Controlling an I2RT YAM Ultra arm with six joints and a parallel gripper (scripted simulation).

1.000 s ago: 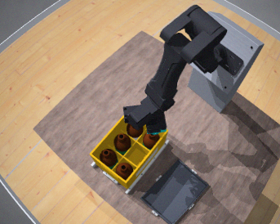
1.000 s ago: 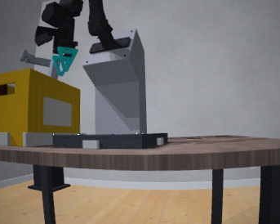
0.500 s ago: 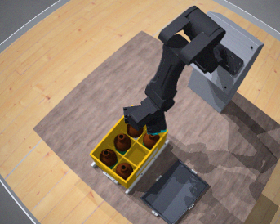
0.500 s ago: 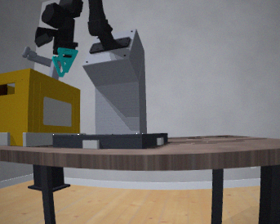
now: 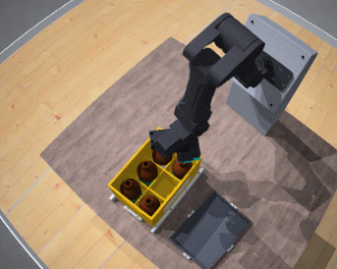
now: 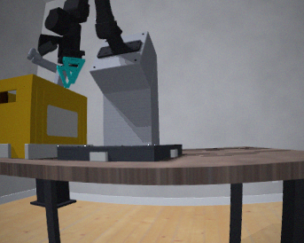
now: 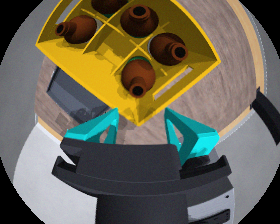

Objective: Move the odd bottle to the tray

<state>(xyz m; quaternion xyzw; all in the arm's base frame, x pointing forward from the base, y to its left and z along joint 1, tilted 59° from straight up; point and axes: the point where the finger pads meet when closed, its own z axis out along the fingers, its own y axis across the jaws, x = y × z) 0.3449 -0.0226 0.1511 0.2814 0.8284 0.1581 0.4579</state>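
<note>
The yellow crate (image 5: pixel 132 167) (image 6: pixel 61 95) (image 7: pixel 91 72) holds five brown bottles upright. On its tray side stand one bottle (image 5: pixel 182 169) (image 7: pixel 137 75) at the arm's end and one bottle (image 5: pixel 149 204) (image 7: pixel 81 29) at the far end, an empty compartment between them. The other row holds a bottle (image 5: pixel 161 157) (image 7: pixel 166 47), a middle bottle (image 5: pixel 147 171) (image 7: pixel 139 22) and a far bottle (image 5: pixel 130 188) (image 7: pixel 108 5). I cannot tell which neck differs. The dark tray (image 5: pixel 212 231) (image 6: pixel 123 153) (image 7: pixel 73 92) is empty. My gripper (image 7: pixel 141 111) is open and empty, above the crate's arm-side corner.
The grey arm base (image 5: pixel 271 79) (image 6: pixel 128 89) stands behind the crate and tray on the brown table top (image 5: pixel 102 113) (image 6: pixel 238 155). The tray lies beside the crate's long side with a narrow gap. The crate walls and dividers rise around the bottles.
</note>
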